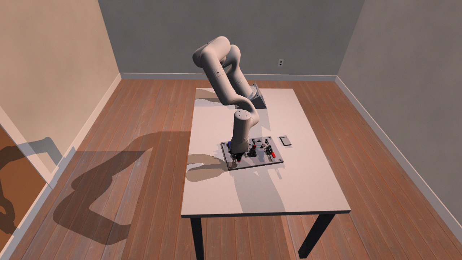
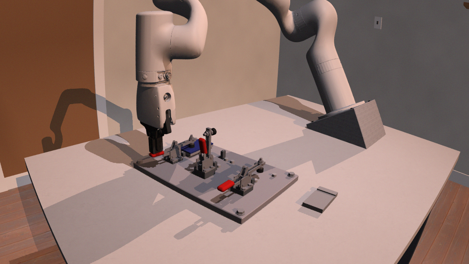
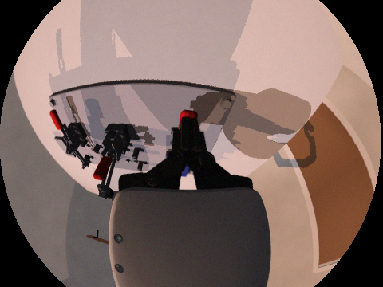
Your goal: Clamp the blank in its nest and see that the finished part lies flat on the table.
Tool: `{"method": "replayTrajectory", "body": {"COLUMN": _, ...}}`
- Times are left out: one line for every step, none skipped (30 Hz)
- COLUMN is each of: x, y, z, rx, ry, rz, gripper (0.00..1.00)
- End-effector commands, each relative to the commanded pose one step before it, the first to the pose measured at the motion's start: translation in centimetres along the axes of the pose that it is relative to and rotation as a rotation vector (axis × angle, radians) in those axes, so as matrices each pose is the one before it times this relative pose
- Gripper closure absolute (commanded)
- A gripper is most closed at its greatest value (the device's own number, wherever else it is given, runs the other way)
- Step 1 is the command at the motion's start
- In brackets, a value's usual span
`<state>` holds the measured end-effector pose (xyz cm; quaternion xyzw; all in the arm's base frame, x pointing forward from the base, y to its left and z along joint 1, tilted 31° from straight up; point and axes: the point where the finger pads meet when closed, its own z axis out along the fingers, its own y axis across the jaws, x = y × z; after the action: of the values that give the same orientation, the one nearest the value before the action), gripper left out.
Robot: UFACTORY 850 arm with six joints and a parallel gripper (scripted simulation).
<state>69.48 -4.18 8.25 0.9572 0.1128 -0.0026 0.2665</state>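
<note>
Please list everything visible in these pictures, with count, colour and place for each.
Table: one, pale top, dark legs, on a wooden floor.
Fixture plate: one, grey, mid-table.
Toggle clamps: three, grey with red grips, in a row on the plate; the grip under the gripper lies low, the middle grip stands upright, the third grip lies low.
Blank: one, blue, on the plate behind the first clamp.
Finished part: one, grey, slot at one end, flat on the table beside the plate.
Wall socket: one, on the grey wall.
Arm base: one, grey wedge, far end of the table.
Arm: one, off-white.
Gripper: one, dark fingers shut, tips on the first red grip.
</note>
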Motion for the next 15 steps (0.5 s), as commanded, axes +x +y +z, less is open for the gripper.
{"method": "replayTrajectory", "body": {"x": 0.066, "y": 0.018, "z": -0.053, "rx": -0.00011, "ry": 0.00149, "rz": 0.00053, "gripper": 1.00}}
{"method": "replayTrajectory", "body": {"x": 0.000, "y": 0.000, "z": 0.000, "rx": 0.00000, "ry": 0.00000, "rz": 0.00000, "gripper": 1.00}}
{"method": "replayTrajectory", "body": {"x": 0.000, "y": 0.000, "z": 0.000, "rx": 0.00000, "ry": 0.00000, "rz": 0.00000, "gripper": 1.00}}
{"method": "replayTrajectory", "body": {"x": 0.000, "y": 0.000, "z": 0.000, "rx": 0.00000, "ry": 0.00000, "rz": 0.00000, "gripper": 1.00}}
{"method": "replayTrajectory", "body": {"x": 0.000, "y": 0.000, "z": 0.000, "rx": 0.00000, "ry": 0.00000, "rz": 0.00000, "gripper": 1.00}}
{"method": "replayTrajectory", "body": {"x": 0.000, "y": 0.000, "z": 0.000, "rx": 0.00000, "ry": 0.00000, "rz": 0.00000, "gripper": 1.00}}
{"method": "replayTrajectory", "body": {"x": 0.000, "y": 0.000, "z": 0.000, "rx": 0.00000, "ry": 0.00000, "rz": 0.00000, "gripper": 1.00}}
{"method": "replayTrajectory", "body": {"x": 0.000, "y": 0.000, "z": 0.003, "rx": 0.00000, "ry": 0.00000, "rz": 0.00000, "gripper": 1.00}}
{"method": "replayTrajectory", "body": {"x": 0.000, "y": 0.000, "z": 0.017, "rx": 0.00000, "ry": 0.00000, "rz": 0.00000, "gripper": 1.00}}
{"method": "replayTrajectory", "body": {"x": 0.000, "y": 0.000, "z": 0.034, "rx": 0.00000, "ry": 0.00000, "rz": 0.00000, "gripper": 1.00}}
{"method": "replayTrajectory", "body": {"x": 0.000, "y": 0.000, "z": 0.045, "rx": 0.00000, "ry": 0.00000, "rz": 0.00000, "gripper": 1.00}}
{"method": "replayTrajectory", "body": {"x": 0.000, "y": 0.000, "z": 0.045, "rx": 0.00000, "ry": 0.00000, "rz": 0.00000, "gripper": 1.00}}
{"method": "replayTrajectory", "body": {"x": 0.000, "y": 0.000, "z": 0.034, "rx": 0.00000, "ry": 0.00000, "rz": 0.00000, "gripper": 1.00}}
{"method": "replayTrajectory", "body": {"x": 0.000, "y": 0.000, "z": 0.017, "rx": 0.00000, "ry": 0.00000, "rz": 0.00000, "gripper": 1.00}}
{"method": "replayTrajectory", "body": {"x": 0.000, "y": 0.000, "z": 0.003, "rx": 0.00000, "ry": 0.00000, "rz": 0.00000, "gripper": 1.00}}
